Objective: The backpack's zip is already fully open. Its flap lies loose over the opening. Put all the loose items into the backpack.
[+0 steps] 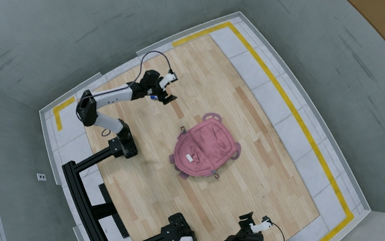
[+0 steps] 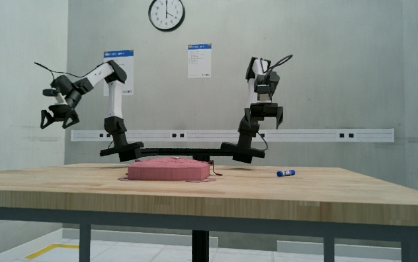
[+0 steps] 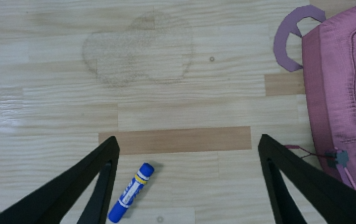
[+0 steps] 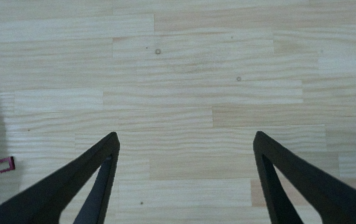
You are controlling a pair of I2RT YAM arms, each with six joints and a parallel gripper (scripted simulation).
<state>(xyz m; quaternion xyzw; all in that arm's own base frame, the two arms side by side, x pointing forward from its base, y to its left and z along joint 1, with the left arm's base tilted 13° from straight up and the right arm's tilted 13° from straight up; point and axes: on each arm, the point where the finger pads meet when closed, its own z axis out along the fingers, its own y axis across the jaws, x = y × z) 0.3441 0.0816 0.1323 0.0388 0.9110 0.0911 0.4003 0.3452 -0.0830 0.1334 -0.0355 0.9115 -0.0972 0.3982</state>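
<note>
From left to right in the top view, with the backpack as the landmark, the left gripper (image 1: pixel 169 92) (image 2: pixel 262 127) (image 3: pixel 187 141) comes first, up and to the left of the bag. It hangs above the tabletop (image 1: pixel 152 182) (image 2: pixel 297 188) (image 3: pixel 225 115) (image 4: pixel 200 100), its fingers spread wide with nothing between them.

The loose item, a blue stick (image 1: pixel 154 97) (image 2: pixel 286 173) (image 3: pixel 131 193) with a white label and a yellow band, lies on its side on the wood. It is outside the backpack and well apart from it, beyond the bag's upper left in the top view, where the left arm partly covers it.

The backpack (image 1: pixel 213 143) (image 2: pixel 168 172) (image 3: pixel 320 100) is the one container here, a pink bag lying flat on the tabletop. Its flap is wrinkled and lies over the opening, so whatever is inside is hidden. A small white tag (image 1: pixel 189 157) (image 2: pixel 176 157) rests on top, toward the bag's lower left in the top view. A purple loop (image 1: pixel 212 114) (image 3: pixel 281 40) sticks out flat from its upper edge there.

Farthest right comes the right gripper (image 1: pixel 250 220) (image 2: pixel 53 128) (image 4: pixel 185 137), below and to the right of the backpack in the top view. It too is raised over the wood, fingers wide apart and empty.
</note>
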